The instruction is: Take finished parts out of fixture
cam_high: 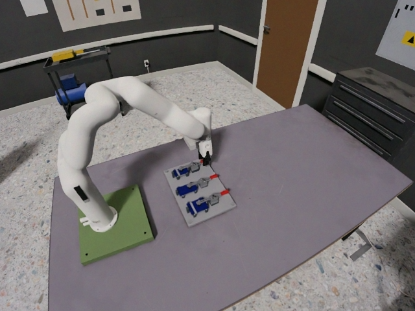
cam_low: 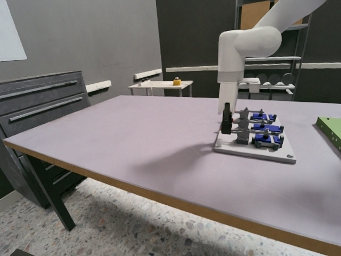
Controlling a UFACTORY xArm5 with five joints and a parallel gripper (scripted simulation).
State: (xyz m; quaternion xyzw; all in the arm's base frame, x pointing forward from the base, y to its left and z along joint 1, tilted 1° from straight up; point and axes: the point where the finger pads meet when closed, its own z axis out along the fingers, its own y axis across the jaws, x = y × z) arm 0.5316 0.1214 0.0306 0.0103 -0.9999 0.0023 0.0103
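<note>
A grey fixture plate point(cam_high: 200, 194) lies on the purple table and carries three blue parts, each under a grey toggle clamp: a far one point(cam_high: 181, 172), a middle one point(cam_high: 186, 189) and a near one point(cam_high: 198, 206). I cannot tell which parts have a slot. The red handles of the middle clamp point(cam_high: 213, 175) and the near clamp point(cam_high: 225, 191) lie flat. My gripper point(cam_high: 205, 162) points down at the handle end of the far clamp, low over the plate's far corner. Its black fingers point(cam_low: 226, 124) stand partly open around that handle and mostly hide it. The plate also shows in the exterior view point(cam_low: 254, 140).
My arm stands on a green base plate point(cam_high: 113, 224) at the table's left end, close beside the fixture. A dark drawer cabinet point(cam_high: 371, 103) stands past the table's far right edge.
</note>
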